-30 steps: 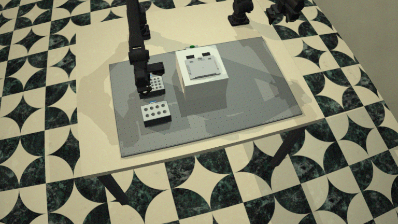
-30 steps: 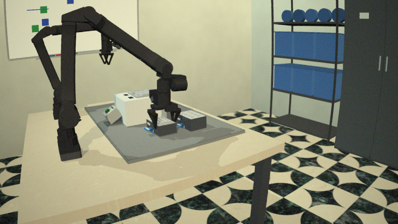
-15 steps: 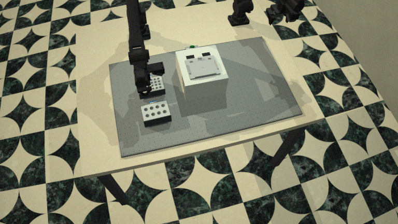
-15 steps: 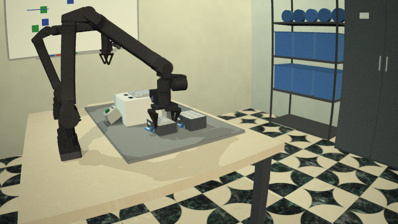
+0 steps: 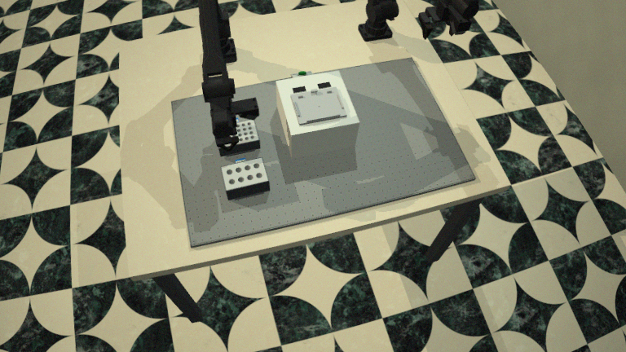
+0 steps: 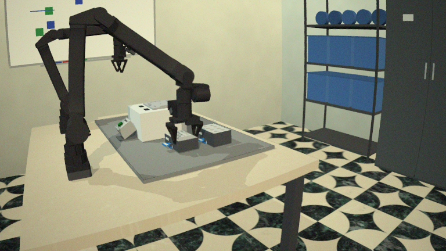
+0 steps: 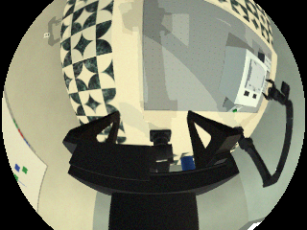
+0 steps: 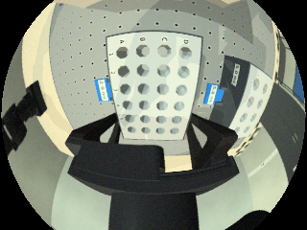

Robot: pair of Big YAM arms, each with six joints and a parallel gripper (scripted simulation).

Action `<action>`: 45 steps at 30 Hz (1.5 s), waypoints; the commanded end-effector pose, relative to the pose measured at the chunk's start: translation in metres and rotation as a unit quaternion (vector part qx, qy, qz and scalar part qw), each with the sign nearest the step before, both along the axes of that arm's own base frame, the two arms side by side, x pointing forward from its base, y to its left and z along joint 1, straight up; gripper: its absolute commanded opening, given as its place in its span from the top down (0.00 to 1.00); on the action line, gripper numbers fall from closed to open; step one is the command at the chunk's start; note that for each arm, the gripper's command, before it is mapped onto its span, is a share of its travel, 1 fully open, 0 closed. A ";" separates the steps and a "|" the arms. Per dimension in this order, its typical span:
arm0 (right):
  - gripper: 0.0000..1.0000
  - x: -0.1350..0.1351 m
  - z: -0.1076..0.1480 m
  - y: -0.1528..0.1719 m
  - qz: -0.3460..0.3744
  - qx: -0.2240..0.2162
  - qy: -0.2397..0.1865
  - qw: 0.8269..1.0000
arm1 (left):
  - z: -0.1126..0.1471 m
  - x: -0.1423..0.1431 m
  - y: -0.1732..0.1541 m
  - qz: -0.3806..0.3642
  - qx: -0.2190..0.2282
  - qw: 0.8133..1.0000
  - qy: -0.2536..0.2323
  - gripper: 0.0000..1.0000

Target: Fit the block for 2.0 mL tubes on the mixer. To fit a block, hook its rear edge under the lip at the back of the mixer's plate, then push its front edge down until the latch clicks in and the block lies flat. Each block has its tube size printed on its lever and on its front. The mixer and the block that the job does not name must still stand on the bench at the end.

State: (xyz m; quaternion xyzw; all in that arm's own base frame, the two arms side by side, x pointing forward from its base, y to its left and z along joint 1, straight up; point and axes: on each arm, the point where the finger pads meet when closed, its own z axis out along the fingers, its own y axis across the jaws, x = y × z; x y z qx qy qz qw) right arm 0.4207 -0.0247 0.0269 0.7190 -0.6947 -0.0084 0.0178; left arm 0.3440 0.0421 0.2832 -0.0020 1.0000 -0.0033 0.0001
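The jaws of the right gripper (image 5: pixel 227 143) (image 6: pixel 186 137) (image 8: pixel 153 115) stood nearly wide, shut against opposite sides of the 2.0 mL block (image 5: pixel 247 132) (image 6: pixel 186 143) (image 8: pixel 153 81). That block sat low on the grey mat (image 5: pixel 378 145) (image 6: pixel 147 169), its blue lever (image 6: pixel 166 144) (image 8: pixel 103 90) jutting out beside one finger. The other finger was near the 5.0 mL block's lever (image 5: pixel 240 160) (image 6: pixel 202 140) (image 8: pixel 213 94); a sideways lift could have snagged it and dragged the 5.0 mL block (image 5: pixel 245 182) (image 6: pixel 216 135) (image 8: pixel 249 98) along. Gripped near one end, the load might have pitched or slipped once raised. Farther off stood the mixer (image 5: pixel 323 145) (image 6: pixel 147 125) (image 7: pixel 230 72), its plate (image 5: pixel 319 107) (image 6: pixel 156 104) (image 7: pixel 256 74) bare; too low a carry would have struck its housing, and a poorly angled rear edge would likely have missed the lip. The left gripper (image 5: pixel 440 32) (image 6: pixel 119 71) (image 7: pixel 153 114) hung well away, spread fully, holding nothing.
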 end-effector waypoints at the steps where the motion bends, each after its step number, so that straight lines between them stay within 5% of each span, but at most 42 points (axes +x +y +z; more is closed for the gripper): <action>1: 1.00 0.024 0.030 -0.001 -0.004 0.001 -0.044 0.999 | 0.028 0.015 -0.001 0.000 0.003 0.999 -0.032 0.00; 31: 1.00 0.035 0.053 -0.002 -0.008 -0.002 -0.058 0.998 | -0.004 -0.001 -0.003 0.000 -0.002 1.000 0.007 0.00; 45: 1.00 0.041 0.086 0.001 0.008 0.001 -0.070 0.998 | 0.012 0.009 -0.002 0.000 0.001 1.000 -0.013 0.00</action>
